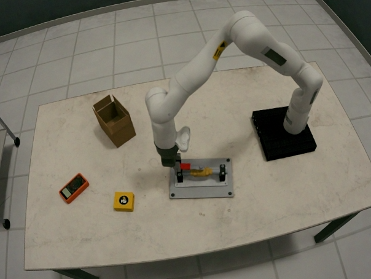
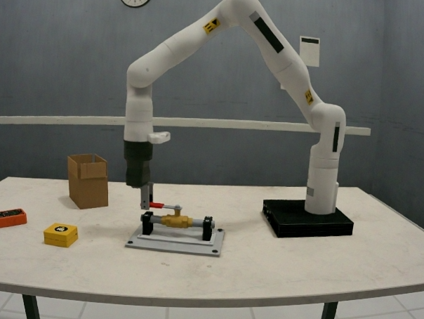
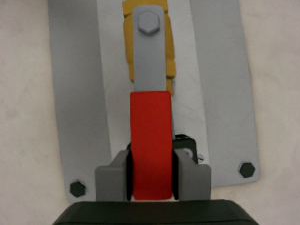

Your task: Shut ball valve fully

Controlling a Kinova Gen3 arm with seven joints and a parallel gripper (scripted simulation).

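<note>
A brass ball valve sits in a pipe held by two black clamps on a grey baseplate near the middle of the table. Its grey lever with a red grip lies almost along the pipe, pointing left. My gripper points straight down and is shut on the red grip near its free end. In the wrist view the red grip sits between my two grey fingers, with the lever's hex bolt and the valve body above. The side view shows the valve, the grip and the gripper.
An open cardboard box stands at the back left. An orange multimeter and a yellow box lie at the front left. The arm's black base is at the right.
</note>
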